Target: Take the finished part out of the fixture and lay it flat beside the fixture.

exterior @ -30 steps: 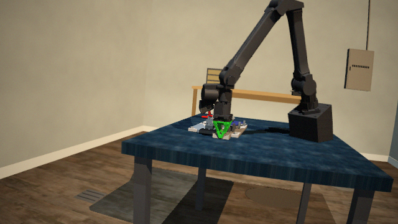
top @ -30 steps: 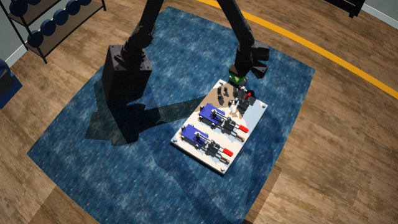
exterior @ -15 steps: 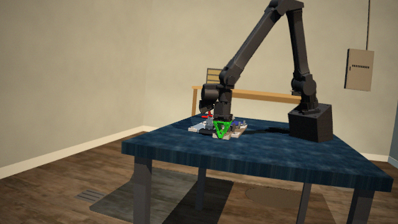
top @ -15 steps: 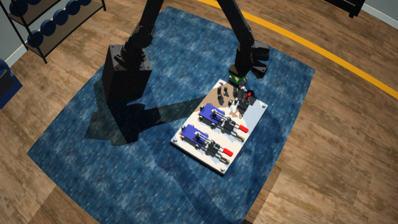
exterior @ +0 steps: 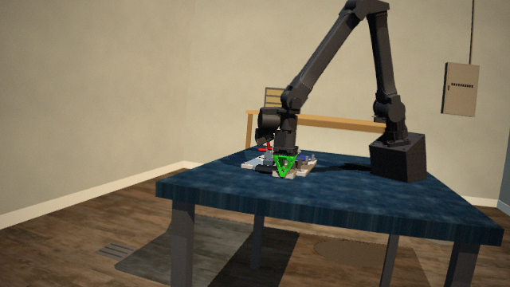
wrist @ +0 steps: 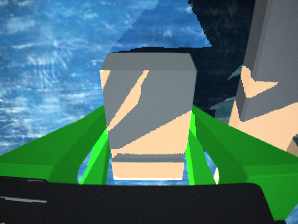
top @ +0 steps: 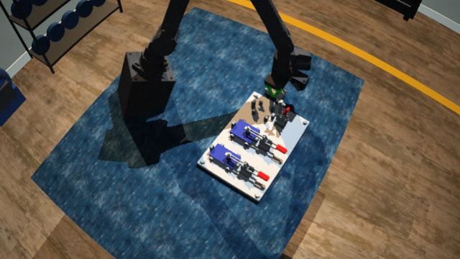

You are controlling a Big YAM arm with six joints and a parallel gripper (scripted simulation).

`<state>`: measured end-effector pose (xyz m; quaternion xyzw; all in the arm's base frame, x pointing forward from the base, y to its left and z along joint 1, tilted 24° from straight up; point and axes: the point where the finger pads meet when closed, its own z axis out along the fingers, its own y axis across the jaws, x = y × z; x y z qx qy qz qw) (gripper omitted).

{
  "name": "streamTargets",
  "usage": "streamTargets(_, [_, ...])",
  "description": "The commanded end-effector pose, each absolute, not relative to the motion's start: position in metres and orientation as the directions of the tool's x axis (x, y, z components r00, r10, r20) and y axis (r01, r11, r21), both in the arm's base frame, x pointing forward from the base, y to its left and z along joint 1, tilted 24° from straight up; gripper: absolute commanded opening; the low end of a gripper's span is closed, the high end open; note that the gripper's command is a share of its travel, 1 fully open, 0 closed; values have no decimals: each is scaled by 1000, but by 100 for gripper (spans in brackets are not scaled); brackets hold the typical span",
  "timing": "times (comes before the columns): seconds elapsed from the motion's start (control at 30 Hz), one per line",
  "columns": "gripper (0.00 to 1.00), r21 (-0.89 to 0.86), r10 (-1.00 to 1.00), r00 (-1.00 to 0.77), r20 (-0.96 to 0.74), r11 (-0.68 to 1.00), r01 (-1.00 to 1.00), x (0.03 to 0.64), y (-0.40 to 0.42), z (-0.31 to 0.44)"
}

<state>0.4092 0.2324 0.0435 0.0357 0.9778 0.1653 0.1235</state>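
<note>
Clock read on the top view, from its middle unless noted. My bench (top: 144, 201) (exterior: 339, 195) (wrist: 55, 60) has a mottled blue top. Plank floor (top: 402, 180) (exterior: 119, 211) around it; yellow stripe (top: 332, 39) curving from 12 round to 3. Rack (top: 43, 60) of dark blue rounds at 10. Exterior view: plain beige walls, a wall cabinet (exterior: 460, 89) at 2, tan-topped table (exterior: 339, 123) behind my bench.

My jaws (top: 274, 91) (exterior: 284, 171) point down, partway open, clamped on the finished part (top: 281, 94) (exterior: 292, 174) (wrist: 145, 100). Green fingers flank it, one on either side; wrist view shows a cross band near its lower end. I have it off the fixture's 1 o'clock edge, low over the bench. Whether its underside touches: cannot tell.

Fixture (top: 296, 126) (exterior: 253, 163): pale plate, corner screws. Two blue blanks, the nearer (top: 245, 131) and farther (top: 224, 155), lie under their clamps, both toward 7 to 8 from my part. Their red handles (top: 281, 148) and (top: 263, 175) lie low, toward 4 from each blank. Third red handle (top: 286, 111) (exterior: 268, 146) tilts up close to me, at 5 from my part; that clamp and nearby posts (top: 254, 105) crowd my fixture side. My pedestal (top: 144, 104) (exterior: 392, 165) stands at 10 from the plate, well apart.

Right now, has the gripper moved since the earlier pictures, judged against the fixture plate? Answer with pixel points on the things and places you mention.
No, not visibly: in the top view, the gripper (top: 275, 94) (exterior: 284, 169) (wrist: 148, 112) stays just beyond the same short edge of the fixture plate (top: 292, 132) (exterior: 252, 163) (wrist: 272, 55).
</note>
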Motion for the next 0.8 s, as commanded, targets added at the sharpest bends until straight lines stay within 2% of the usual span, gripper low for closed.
streamTargets(0.0, [0,363,119,-951,-285,932,8,427,244,79])
streamTargets(0.77, [0,365,120,-950,-289,931,6,430,246,81])
